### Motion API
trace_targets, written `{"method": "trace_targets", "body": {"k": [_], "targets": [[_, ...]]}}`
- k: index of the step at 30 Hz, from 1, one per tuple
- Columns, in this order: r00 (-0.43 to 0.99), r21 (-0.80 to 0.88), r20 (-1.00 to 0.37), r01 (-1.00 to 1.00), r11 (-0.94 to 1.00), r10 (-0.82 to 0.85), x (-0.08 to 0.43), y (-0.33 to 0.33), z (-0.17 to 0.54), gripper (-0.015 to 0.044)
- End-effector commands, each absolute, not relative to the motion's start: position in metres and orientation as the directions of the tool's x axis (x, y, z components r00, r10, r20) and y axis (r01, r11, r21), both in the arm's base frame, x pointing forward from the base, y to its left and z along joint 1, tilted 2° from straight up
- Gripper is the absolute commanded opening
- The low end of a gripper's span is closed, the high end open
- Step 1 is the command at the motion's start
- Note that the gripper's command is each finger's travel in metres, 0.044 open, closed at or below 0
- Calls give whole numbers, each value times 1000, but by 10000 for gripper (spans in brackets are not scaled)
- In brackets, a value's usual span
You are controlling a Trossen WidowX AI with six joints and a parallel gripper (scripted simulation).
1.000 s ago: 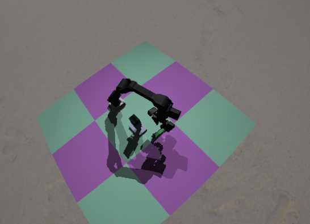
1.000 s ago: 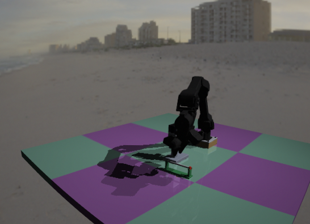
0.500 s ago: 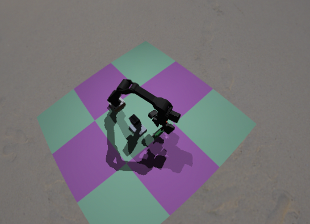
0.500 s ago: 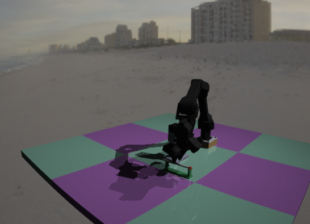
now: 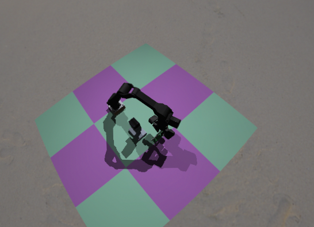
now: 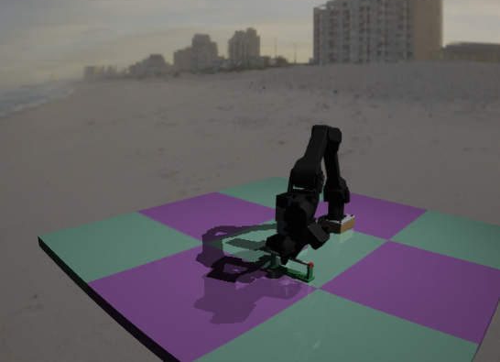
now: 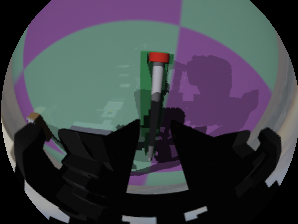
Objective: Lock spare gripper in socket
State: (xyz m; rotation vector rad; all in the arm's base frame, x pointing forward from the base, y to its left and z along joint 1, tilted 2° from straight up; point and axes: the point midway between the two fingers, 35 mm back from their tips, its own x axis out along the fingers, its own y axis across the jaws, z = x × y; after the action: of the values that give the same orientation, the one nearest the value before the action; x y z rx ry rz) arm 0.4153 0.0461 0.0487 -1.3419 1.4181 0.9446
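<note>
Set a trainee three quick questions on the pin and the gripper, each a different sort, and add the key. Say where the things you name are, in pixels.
1. Multiple choice. What holds the pin (image 6: 299, 262) (image 7: 157, 80) up?
A) a yellow tray
B) a green stand (image 5: 157, 138) (image 6: 298, 274) (image 7: 144, 75)
C) a blue bowl

2. True or false. The gripper (image 5: 161, 130) (image 6: 285, 260) (image 7: 154, 123) is shut on the pin.

3. Fill in the blank. The cap (image 6: 310, 265) (image 7: 159, 57) at the pin's far end in the wrist view is coloured ____.

Key: 1 B; 2 false, the fingers stand apart with nothing clamped between them; 3 red.
</note>
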Motion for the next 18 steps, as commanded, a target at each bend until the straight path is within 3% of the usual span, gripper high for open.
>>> {"method": "trace_targets", "body": {"k": [1, 16, 18], "targets": [[27, -56, -960, -993, 100, -277, 413, 45, 40, 180], [26, -56, -960, -993, 100, -277, 413, 44, 26, 180], [26, -56, -960, -993, 100, -277, 413, 44, 26, 128]]}}
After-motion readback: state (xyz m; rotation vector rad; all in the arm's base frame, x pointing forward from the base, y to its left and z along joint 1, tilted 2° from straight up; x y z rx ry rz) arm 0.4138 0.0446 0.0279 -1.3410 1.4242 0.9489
